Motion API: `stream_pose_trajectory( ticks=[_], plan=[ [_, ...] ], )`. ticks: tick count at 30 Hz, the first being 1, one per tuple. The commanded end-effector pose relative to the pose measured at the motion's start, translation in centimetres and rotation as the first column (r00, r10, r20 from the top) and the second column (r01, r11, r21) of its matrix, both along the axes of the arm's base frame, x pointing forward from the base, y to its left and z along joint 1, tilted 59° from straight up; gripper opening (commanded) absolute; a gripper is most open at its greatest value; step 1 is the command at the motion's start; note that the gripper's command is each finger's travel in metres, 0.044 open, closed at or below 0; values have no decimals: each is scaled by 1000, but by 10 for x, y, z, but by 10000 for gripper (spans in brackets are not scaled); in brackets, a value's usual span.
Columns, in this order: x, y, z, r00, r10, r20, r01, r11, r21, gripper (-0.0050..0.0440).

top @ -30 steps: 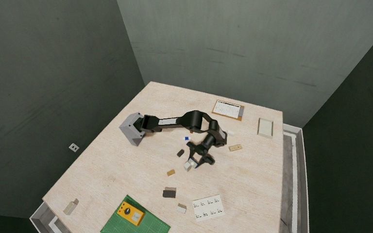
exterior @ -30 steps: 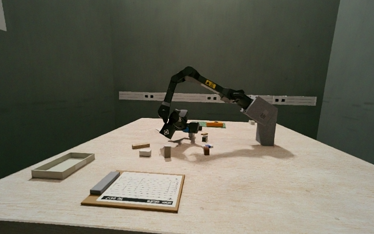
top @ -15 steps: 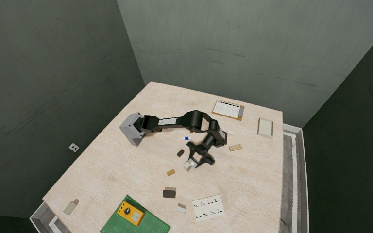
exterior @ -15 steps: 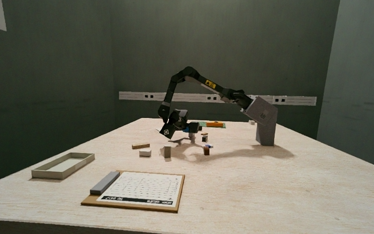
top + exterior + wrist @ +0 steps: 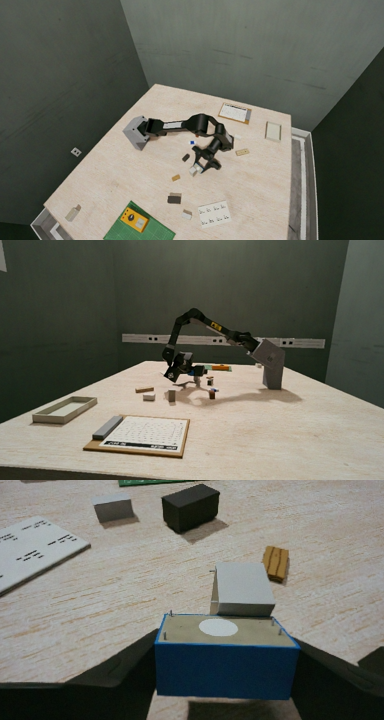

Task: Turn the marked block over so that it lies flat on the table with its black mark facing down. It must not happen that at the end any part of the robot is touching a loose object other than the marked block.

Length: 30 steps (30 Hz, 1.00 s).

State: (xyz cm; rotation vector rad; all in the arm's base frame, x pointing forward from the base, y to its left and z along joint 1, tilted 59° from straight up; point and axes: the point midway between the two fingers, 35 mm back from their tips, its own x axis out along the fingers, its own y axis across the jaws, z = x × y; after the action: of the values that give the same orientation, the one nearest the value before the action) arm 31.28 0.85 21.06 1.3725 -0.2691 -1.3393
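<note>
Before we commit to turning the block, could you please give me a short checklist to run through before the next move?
1. Pincer shut on the blue-sided block: ok.
2. Block held between both fingers: ok.
3. Block flat on the table: not ok, it is held above it.
4. Black mark located: cannot tell, no visible face shows one.
5. Held block clear of the pale grey block: cannot tell, they overlap in the wrist view.
6. Fingers clear of the striped brown piece: ok.
</note>
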Motion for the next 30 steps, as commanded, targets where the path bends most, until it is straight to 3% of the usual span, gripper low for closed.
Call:
stream_pose_trajectory(
  ticks=[1, 30],
  plan=[
    [0, 0, 4, 1000, 1, 12, -1, 1000, 1, -50],
    [13, 0, -3, 1000, -1, 10, 1, 1000, -1, -50]
  ],
)
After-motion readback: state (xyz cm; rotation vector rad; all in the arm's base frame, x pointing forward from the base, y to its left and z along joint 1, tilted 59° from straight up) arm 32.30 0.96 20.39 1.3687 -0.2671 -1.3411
